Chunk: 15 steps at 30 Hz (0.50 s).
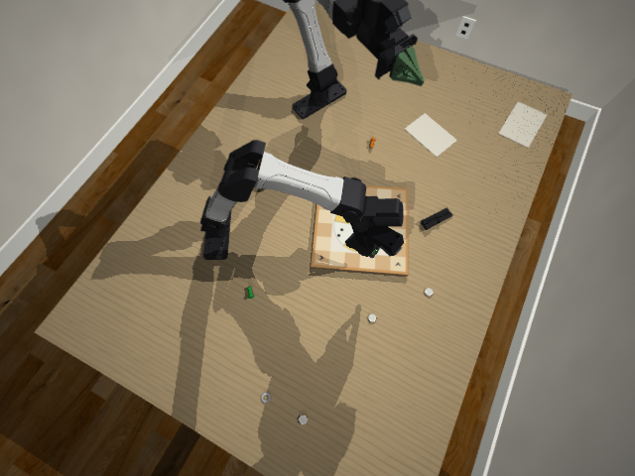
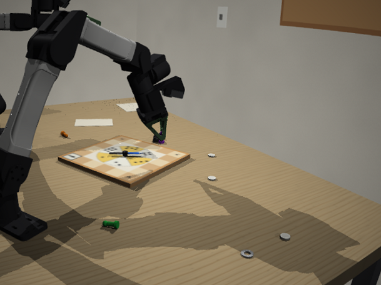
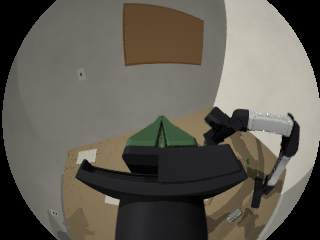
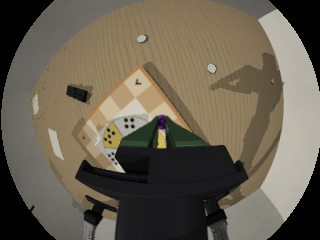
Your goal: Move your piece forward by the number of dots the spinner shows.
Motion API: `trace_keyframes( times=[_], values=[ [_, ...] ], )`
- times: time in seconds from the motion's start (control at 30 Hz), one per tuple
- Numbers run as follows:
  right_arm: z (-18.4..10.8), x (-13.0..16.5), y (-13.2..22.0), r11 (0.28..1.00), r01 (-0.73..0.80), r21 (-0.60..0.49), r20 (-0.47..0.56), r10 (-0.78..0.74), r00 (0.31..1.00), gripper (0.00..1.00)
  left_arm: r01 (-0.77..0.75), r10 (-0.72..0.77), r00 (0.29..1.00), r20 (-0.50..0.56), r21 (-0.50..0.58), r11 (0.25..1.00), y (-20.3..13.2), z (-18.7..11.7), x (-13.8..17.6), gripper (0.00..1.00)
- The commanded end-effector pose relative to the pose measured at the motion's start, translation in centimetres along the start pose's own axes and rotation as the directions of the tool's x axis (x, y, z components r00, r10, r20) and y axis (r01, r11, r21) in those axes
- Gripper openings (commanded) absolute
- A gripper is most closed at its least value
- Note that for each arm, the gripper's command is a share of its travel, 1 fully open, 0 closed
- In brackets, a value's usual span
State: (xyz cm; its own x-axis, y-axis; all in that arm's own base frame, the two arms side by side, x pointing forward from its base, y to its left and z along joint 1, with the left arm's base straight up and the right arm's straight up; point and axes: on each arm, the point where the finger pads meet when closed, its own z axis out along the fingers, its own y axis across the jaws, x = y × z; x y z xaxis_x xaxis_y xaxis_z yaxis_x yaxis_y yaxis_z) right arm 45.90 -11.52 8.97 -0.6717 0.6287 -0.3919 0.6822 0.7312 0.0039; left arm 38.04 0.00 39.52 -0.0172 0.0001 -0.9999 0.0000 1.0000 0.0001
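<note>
The purple piece [image 2: 161, 141] [image 4: 161, 121] is gripped between the fingers of the right tool [image 1: 374, 251] [image 2: 162, 138] [image 3: 207, 142] [image 4: 161, 119] and is held above the checkered board [image 1: 322, 246] [image 2: 93, 163] [image 4: 140, 75], near one corner. At the board's middle, the dotted spinner [image 1: 339, 233] [image 2: 112, 158] [image 4: 129, 123] is partly hidden by the right arm in the top view. Just beside the board, a black block [image 1: 436, 218] [image 2: 155, 139] [image 4: 77, 93] is seen on the desk [image 1: 410, 358] [image 2: 214, 203] [image 3: 95, 190] [image 4: 185, 30]. An orange piece [image 1: 372, 143] [image 2: 64, 134] and a green piece [image 1: 250, 293] [image 2: 110, 224] [image 3: 248, 161] [image 4: 243, 164] are laid on their sides, apart from the board. The left tool [image 1: 409, 68] [image 2: 96, 21] [image 3: 161, 119] is closed with nothing gripped, raised well apart from the board.
</note>
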Motion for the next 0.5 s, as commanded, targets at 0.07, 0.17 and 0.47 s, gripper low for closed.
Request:
trace_keyframes(
  times=[0.07, 0.17, 0.47],
  values=[
    [-1.0, -0.6, -0.3, 1.0, -0.003, -0.004, 0.009, 0.003, 1.0, 0.0, 0.0, 0.0, 1.0, 0.003, 0.0, 1.0, 0.0, -0.1, -0.2, 0.0],
    [0.0, 0.0, 2.0, 0.998, 0.052, -0.021, -0.01, -0.052, 0.999, 0.0, 0.0, 0.0, 1.0, 0.003, 0.0, 1.0, 0.0, -0.1, -0.2, 0.0],
    [1.4, -0.1, 7.7, 0.982, 0.179, -0.061, -0.021, -0.18, 0.983, 0.0, 0.0, 0.0, 1.0, 0.003, 0.0, 1.0, 0.0, -0.1, -0.2, 0.0]
  ],
)
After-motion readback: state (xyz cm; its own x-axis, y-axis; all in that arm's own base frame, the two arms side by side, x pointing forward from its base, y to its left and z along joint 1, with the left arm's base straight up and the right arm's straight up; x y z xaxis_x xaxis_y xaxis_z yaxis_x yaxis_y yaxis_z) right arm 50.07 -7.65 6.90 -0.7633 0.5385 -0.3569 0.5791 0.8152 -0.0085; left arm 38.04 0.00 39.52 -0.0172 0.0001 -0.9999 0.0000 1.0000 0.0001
